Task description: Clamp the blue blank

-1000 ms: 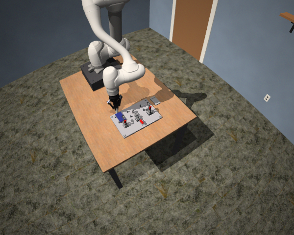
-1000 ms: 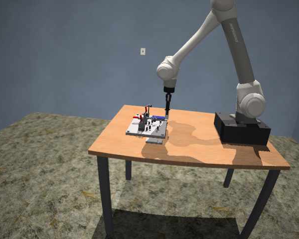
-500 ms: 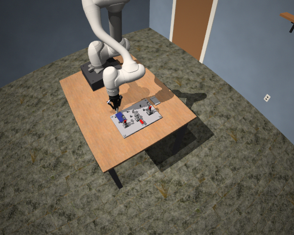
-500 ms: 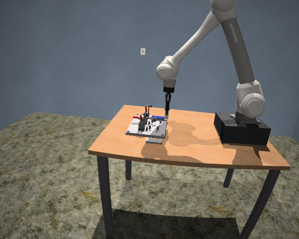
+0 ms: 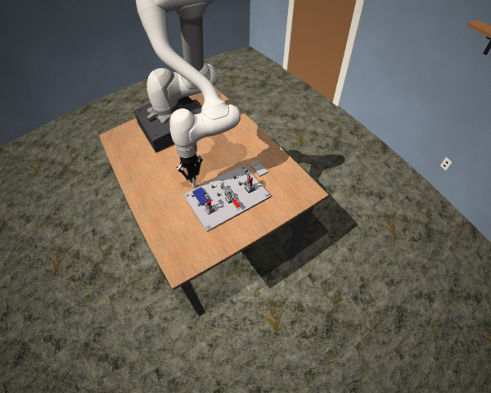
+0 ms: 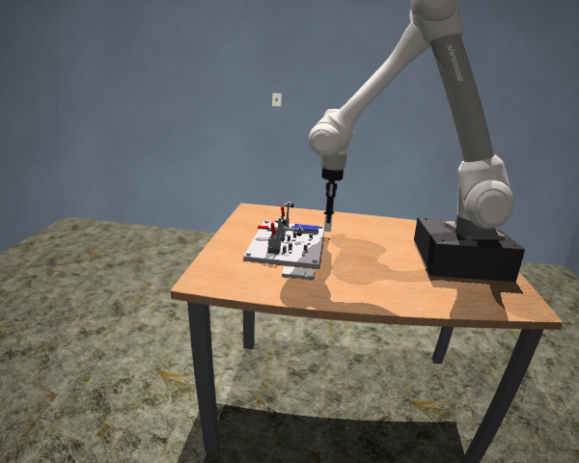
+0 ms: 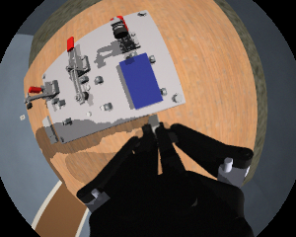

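Note:
The blue blank (image 5: 199,194) (image 6: 307,227) (image 7: 139,82) lies flat in the nest at one end of the grey fixture plate (image 5: 220,218) (image 6: 260,254) (image 7: 59,128). That nest's clamp (image 5: 209,205) (image 7: 122,32) has a red handle and stands at the blank's far short side; I cannot tell how its handle stands. My gripper (image 5: 193,183) (image 6: 328,221) (image 7: 155,121) is shut and empty. It points down just off the plate's edge, close to the blank's near short side. The grey finished part (image 5: 260,168) (image 6: 298,272) lies flat on the table (image 5: 152,190) (image 6: 379,293) beside the plate.
Two other nests on the plate have red-handled clamps: the middle clamp (image 5: 236,204) (image 7: 36,90) has its handle lying low, and the end clamp (image 5: 250,181) (image 6: 283,211) (image 7: 71,45) has its handle upright. The arm's black base (image 5: 156,127) (image 6: 467,249) stands at the table's far end.

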You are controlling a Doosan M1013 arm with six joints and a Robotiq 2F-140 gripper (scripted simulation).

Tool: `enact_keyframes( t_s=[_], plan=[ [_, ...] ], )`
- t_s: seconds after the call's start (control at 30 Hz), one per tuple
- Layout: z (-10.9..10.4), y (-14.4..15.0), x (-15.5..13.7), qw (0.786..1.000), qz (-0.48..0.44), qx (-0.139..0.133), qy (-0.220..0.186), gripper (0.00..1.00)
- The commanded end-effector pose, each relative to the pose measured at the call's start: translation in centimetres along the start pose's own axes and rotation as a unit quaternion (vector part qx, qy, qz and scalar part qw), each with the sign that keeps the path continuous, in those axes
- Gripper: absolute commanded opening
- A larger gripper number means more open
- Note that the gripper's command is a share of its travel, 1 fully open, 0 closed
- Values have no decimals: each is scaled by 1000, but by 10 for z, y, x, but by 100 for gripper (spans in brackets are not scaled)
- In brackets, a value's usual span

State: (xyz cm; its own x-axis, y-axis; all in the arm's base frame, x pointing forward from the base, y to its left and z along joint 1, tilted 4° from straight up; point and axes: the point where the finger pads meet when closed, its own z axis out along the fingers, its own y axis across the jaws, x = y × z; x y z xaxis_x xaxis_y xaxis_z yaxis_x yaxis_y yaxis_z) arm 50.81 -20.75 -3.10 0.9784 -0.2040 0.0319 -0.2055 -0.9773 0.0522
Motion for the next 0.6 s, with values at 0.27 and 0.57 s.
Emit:
enact_keyframes(
  t_s=[0.27,0.57],
  plan=[
    [-27,0,0,1000,0,0,0,0],
    [-40,0,0,1000,0,0,0,0]
  ],
)
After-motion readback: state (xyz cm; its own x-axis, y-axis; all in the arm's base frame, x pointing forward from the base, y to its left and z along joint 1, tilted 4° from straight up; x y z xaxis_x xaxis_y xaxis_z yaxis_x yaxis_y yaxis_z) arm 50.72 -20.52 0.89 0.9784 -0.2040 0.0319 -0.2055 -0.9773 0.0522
